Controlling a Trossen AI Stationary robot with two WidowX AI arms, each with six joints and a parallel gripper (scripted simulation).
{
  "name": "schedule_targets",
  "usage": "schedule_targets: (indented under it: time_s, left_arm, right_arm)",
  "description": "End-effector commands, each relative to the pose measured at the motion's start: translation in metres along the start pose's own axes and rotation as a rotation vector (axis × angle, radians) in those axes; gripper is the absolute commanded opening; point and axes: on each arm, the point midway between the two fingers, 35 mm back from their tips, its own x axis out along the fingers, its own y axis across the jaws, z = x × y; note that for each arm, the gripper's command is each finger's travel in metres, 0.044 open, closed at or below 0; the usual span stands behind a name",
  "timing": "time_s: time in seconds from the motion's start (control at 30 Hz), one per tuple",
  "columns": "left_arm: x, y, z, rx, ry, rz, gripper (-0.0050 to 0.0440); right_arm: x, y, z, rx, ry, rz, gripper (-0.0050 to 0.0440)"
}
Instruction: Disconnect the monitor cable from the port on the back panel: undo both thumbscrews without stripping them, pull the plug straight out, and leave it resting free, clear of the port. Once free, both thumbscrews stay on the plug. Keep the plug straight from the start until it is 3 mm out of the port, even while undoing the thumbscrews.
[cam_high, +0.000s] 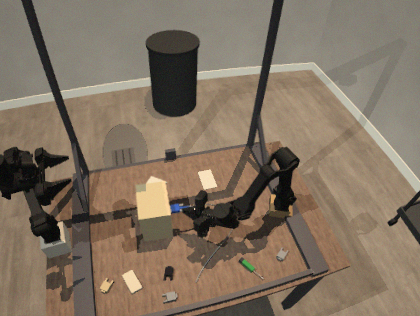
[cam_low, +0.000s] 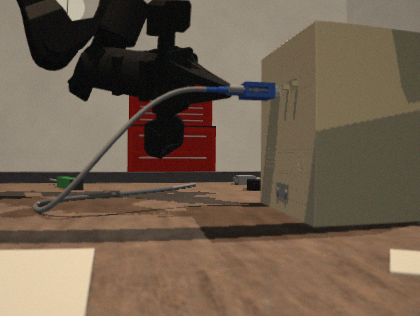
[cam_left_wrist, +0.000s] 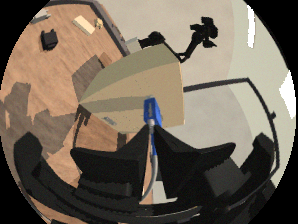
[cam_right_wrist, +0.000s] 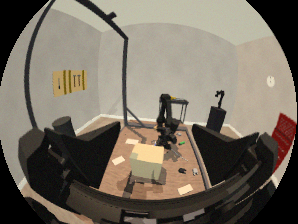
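Observation:
The blue plug points straight at the back panel of the beige box. A pale strip shows between plug and panel; how deep it sits is hard to tell. The grey cable arcs down behind the plug. My left gripper is shut on a grey thumbscrew at the plug's rear. The other thumbscrew cannot be told apart. My right gripper is open and empty, high beyond the box.
A green screwdriver, a black connector and grey connectors lie on the table. Pale cards lie there too. Dark frame posts rise at the table's edges.

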Motion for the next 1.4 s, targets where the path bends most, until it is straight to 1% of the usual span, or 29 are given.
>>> schedule_targets:
  time_s: [0.0, 0.07, 0.17, 0.37, 0.47, 0.6, 0.73, 0.93, 1.07, 1.37]
  left_arm:
    - [-0.0006, -0.0064, 0.005, -0.013, -0.011, -0.035, 0.0]
    - [-0.0006, -0.0063, 0.005, -0.018, -0.011, -0.039, 0.0]
    - [-0.0006, -0.005, 0.0049, -0.066, -0.01, -0.072, 0.0]
    - [-0.0006, -0.0047, 0.0048, -0.075, -0.01, -0.079, 0.0]
    - [-0.0005, -0.0034, 0.0046, -0.123, -0.009, -0.112, 0.0]
    - [-0.0005, -0.0032, 0.0046, -0.131, -0.009, -0.118, 0.0]
    - [-0.0004, -0.0018, 0.0042, -0.181, -0.008, -0.153, 0.0]
    - [-0.0003, -0.0017, 0.0042, -0.188, -0.008, -0.158, 0.0]
    - [-0.0002, -0.0003, 0.0038, -0.239, -0.008, -0.193, 0.0]
    - [0.0001, 0.0012, 0.0032, -0.299, -0.007, -0.236, 0.0]
  right_arm:
    - [-0.0003, 0.0015, 0.0033, -0.007, -0.002, 0.003, 0.044]
    - [-0.0003, 0.0015, 0.0033, -0.007, -0.002, 0.003, 0.044]
    - [-0.0003, 0.0015, 0.0033, -0.007, -0.002, 0.003, 0.044]
    - [-0.0003, 0.0015, 0.0033, -0.007, -0.002, 0.003, 0.044]
    - [-0.0003, 0.0015, 0.0033, -0.007, -0.002, 0.003, 0.044]
    - [-0.0003, 0.0015, 0.0033, -0.007, -0.002, 0.003, 0.044]
    - [-0.0003, 0.0015, 0.0033, -0.007, -0.002, 0.003, 0.044]
    - [-0.0003, 0.0015, 0.0033, -0.007, -0.002, 0.003, 0.044]
    - [-0.0003, 0.0015, 0.0033, -0.007, -0.002, 0.003, 0.044]
    - [-0.0003, 0.0015, 0.0033, -0.007, -0.002, 0.003, 0.044]
